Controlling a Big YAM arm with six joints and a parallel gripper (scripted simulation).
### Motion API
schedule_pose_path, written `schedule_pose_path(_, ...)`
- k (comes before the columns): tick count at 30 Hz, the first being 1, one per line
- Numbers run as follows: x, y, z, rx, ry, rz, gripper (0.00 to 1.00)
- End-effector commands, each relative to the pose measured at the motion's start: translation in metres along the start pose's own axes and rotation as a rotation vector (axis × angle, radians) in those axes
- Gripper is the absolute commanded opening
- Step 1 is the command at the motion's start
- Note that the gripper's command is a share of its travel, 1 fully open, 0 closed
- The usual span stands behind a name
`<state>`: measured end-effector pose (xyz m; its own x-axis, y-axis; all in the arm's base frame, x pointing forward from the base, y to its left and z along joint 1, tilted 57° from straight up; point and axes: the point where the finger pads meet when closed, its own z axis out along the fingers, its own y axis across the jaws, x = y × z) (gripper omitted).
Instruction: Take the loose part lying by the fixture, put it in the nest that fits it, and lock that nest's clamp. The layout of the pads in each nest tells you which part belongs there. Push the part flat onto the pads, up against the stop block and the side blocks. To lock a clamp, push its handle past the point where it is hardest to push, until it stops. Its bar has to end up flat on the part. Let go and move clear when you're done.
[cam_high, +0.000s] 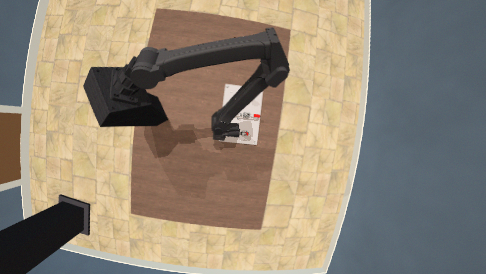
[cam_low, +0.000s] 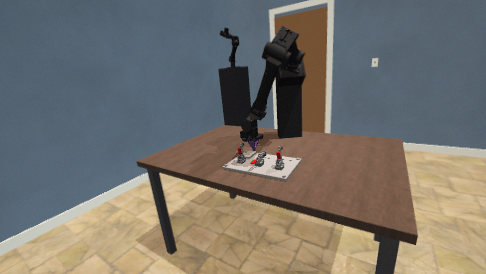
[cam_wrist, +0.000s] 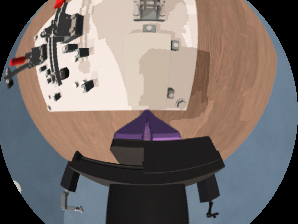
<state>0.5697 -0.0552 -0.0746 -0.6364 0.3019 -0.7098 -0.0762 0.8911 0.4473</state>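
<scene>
The white fixture plate (cam_high: 241, 117) lies on the brown table and carries three toggle clamps with red handles. In the side view one handle (cam_low: 239, 149) stands up at the left, the middle handle (cam_low: 259, 161) lies low, and one (cam_low: 279, 157) stands up at the right. My gripper (cam_low: 253, 144) hovers just above the plate's near-left end, its purple fingertips shut together with nothing visible between them. In the wrist view one clamp (cam_wrist: 148, 4) is straight ahead and two more (cam_wrist: 56, 30) are at the left. I cannot make out the loose part for sure.
The arm's black base (cam_high: 122, 97) stands on the table's far side. A second black stand (cam_low: 233, 95) is behind the table. The plate lies well inside the table's edges.
</scene>
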Motion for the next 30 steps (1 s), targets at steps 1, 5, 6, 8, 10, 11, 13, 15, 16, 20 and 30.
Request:
schedule_pose_path(1, -0.0003, 0.0053, 0.0038, -0.004, 0.008, 0.007, 0.00)
schedule_pose_path(5, 0.0005, 0.0054, 0.0043, -0.004, 0.008, 0.007, 0.00)
schedule_pose_path(6, 0.0011, 0.0055, 0.0048, -0.004, 0.008, 0.006, 0.00)
schedule_pose_path(8, 0.0038, 0.0058, 0.0055, -0.005, 0.009, 0.006, 0.00)
schedule_pose_path(10, 0.0049, 0.0060, 0.0057, -0.006, 0.009, 0.006, 0.00)
schedule_pose_path(11, 0.0049, 0.0060, 0.0057, -0.006, 0.009, 0.006, 0.00)
schedule_pose_path(13, 0.0011, 0.0079, 0.0039, -0.008, -0.001, -0.001, 0.00)
schedule_pose_path(15, 0.0044, 0.0074, 0.0041, -0.007, 0.002, 0.001, 0.00)
schedule_pose_path(16, 0.0062, 0.0071, 0.0042, -0.007, 0.004, 0.003, 0.00)
schedule_pose_path(20, 0.0062, 0.0075, 0.0035, -0.007, 0.004, 0.002, 0.00)
schedule_pose_path(30, 0.0058, 0.0072, 0.0032, -0.006, 0.003, 0.002, 0.00)
